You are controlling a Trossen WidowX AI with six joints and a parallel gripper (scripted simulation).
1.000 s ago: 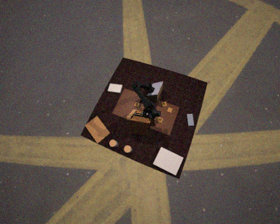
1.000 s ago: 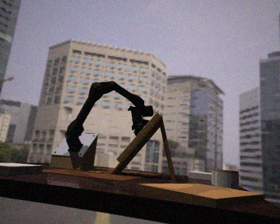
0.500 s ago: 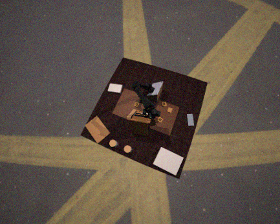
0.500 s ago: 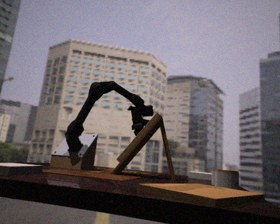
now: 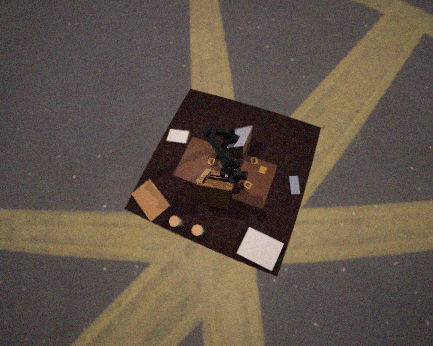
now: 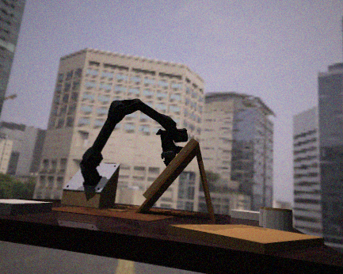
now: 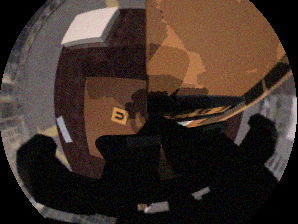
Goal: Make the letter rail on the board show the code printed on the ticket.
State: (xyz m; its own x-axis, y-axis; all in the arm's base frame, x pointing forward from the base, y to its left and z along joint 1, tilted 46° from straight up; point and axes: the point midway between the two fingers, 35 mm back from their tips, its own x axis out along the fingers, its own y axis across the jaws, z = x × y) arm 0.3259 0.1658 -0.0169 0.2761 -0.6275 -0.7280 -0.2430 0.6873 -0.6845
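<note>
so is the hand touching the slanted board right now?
Cannot tell. In the exterior view the shut hand overlaps the board's upper edge, but no contact or gap shows plainly; the wrist view is too dark there.

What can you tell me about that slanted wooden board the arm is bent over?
The board is a flat, light-brown wooden panel, tilted steeply with its lower edge on the brown mat. A thin strut props its top edge from behind. The shut black pincer hangs against its sloped face, near the top, holding nothing.
</note>
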